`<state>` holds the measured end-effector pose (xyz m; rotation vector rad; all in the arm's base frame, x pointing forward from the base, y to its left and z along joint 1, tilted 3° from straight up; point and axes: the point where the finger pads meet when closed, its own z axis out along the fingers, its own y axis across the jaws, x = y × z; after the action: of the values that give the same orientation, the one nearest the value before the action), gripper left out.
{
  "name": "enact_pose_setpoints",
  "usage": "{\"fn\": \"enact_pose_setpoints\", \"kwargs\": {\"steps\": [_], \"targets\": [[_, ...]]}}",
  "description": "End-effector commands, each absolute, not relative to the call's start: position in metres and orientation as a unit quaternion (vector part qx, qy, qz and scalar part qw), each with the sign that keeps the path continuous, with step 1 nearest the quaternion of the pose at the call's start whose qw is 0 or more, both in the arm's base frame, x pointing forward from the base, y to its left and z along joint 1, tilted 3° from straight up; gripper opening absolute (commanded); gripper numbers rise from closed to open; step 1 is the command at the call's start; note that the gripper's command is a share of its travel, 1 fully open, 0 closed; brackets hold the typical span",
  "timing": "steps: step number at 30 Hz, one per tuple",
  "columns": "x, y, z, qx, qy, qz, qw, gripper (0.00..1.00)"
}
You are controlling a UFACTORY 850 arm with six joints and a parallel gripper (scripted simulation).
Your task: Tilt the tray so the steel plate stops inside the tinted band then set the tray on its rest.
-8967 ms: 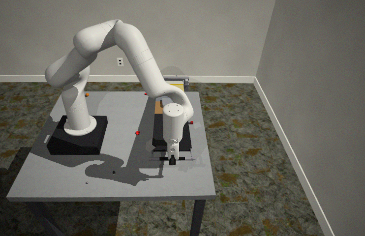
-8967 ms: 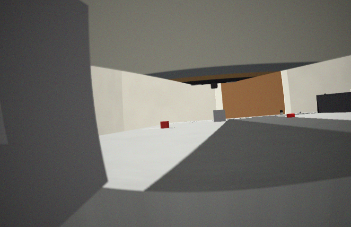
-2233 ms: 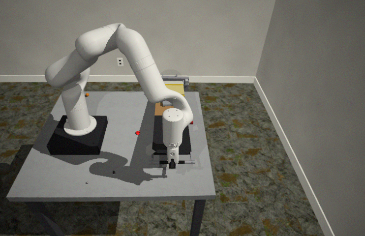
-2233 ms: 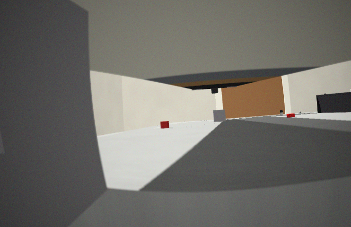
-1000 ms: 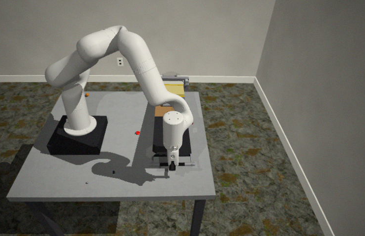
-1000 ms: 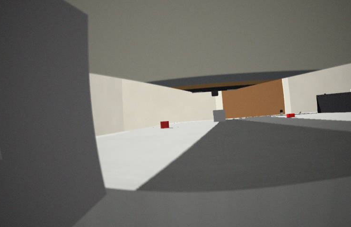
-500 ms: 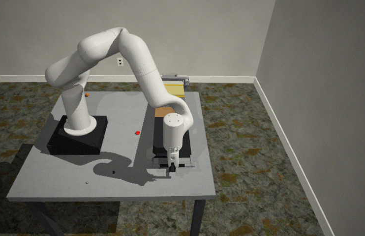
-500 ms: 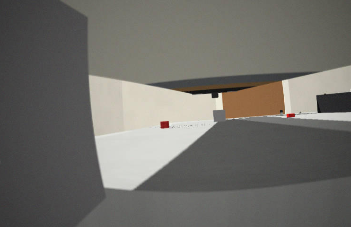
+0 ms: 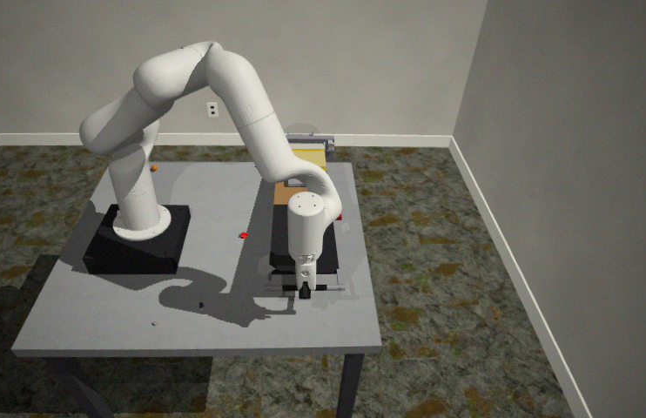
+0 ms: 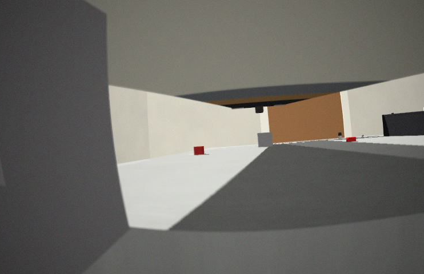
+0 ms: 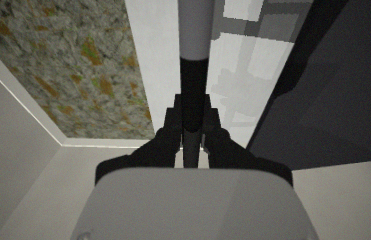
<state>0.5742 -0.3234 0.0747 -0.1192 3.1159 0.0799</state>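
The long tray lies lengthwise along the table's right side, with a dark bed near me, an orange stretch (image 9: 287, 195) and a yellow band (image 9: 309, 157) at the far end. A small grey piece that may be the steel plate (image 9: 295, 183) shows beside the arm, near the orange stretch; the arm hides much of the bed. My gripper (image 9: 305, 292) points down at the tray's near end. In the wrist view the gripper (image 11: 193, 129) is shut on the tray's dark handle bar (image 11: 193, 95).
Small red blocks sit left (image 9: 243, 235) and right (image 9: 339, 217) of the tray. An orange ball (image 9: 154, 167) lies at the far left. The arm's black base (image 9: 136, 239) stands left. A small grey block (image 10: 264, 138) stands under the tray in the low view.
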Motion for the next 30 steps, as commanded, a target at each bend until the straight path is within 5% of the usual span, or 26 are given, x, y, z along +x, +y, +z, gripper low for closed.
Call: {"fn": "enact_pose_setpoints", "kwargs": {"steps": [1, 20, 26, 30], "targets": [[0.576, -0.325, 0.057, -0.038, 0.999, 0.027, 0.009, 0.0], [0.577, -0.326, 0.049, -0.038, 0.999, 0.027, 0.009, 0.0], [0.574, -0.319, 0.129, -0.038, 0.999, 0.027, 0.009, 0.0], [0.576, -0.324, 0.072, -0.038, 0.999, 0.027, 0.009, 0.0]]}}
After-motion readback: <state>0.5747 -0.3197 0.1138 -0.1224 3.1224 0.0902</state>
